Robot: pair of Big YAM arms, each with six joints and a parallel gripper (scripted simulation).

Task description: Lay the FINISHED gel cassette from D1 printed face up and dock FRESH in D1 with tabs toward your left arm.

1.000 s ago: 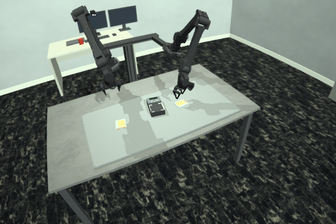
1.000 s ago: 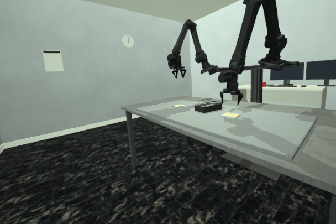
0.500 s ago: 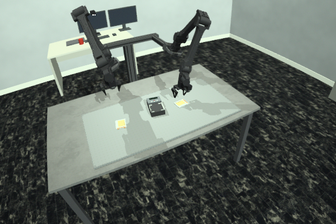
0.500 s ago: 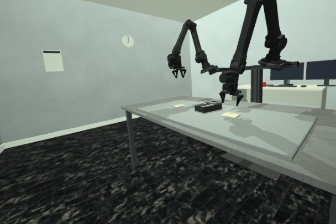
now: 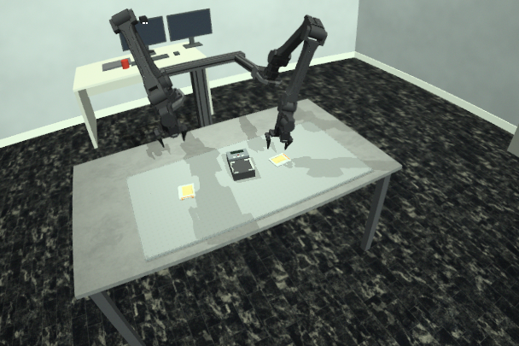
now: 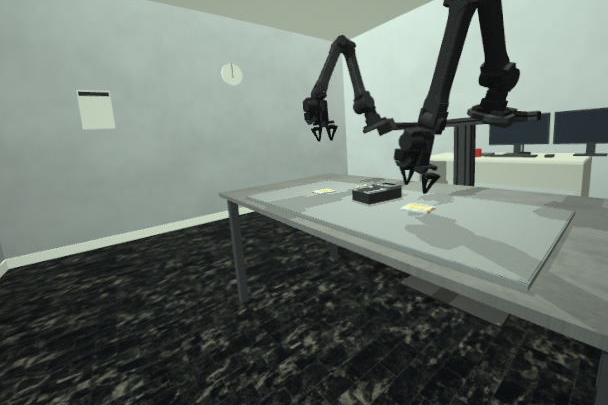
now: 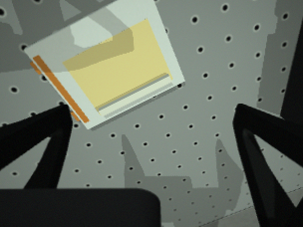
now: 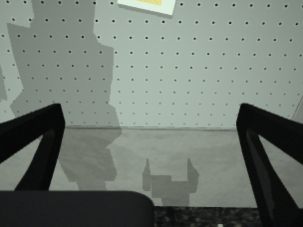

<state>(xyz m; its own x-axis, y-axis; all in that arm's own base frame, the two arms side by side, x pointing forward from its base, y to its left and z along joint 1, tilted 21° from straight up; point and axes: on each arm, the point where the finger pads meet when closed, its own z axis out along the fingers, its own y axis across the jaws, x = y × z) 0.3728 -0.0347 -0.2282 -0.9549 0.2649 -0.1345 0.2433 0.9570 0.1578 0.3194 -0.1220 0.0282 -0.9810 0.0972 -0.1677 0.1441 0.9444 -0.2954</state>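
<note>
The dock D1 (image 5: 243,176) (image 6: 377,194) stands upright on the deck, its bay dark and without a cassette. One cassette (image 5: 280,159) (image 6: 418,208) (image 7: 117,70) lies flat beside it, yellow face up. A white strip (image 7: 137,96), seemingly the comb, suggests it is FRESH; its copper tabs are at the left in the left wrist view. My left gripper (image 5: 277,147) (image 6: 416,188) (image 7: 152,113) is open and empty above and behind it. The other cassette (image 5: 187,191) (image 6: 324,191) (image 8: 150,4), seemingly FINISHED, lies flat, yellow face up. My right gripper (image 5: 173,143) (image 6: 325,139) (image 8: 151,113) is open, high over the table's back edge.
The perforated deck (image 5: 162,230) (image 6: 480,249) lies on the grey table (image 5: 98,217). The arms' stand (image 5: 201,97) rises behind the table. A separate desk (image 5: 91,76) with monitors and a red cup (image 5: 125,64) is farther back.
</note>
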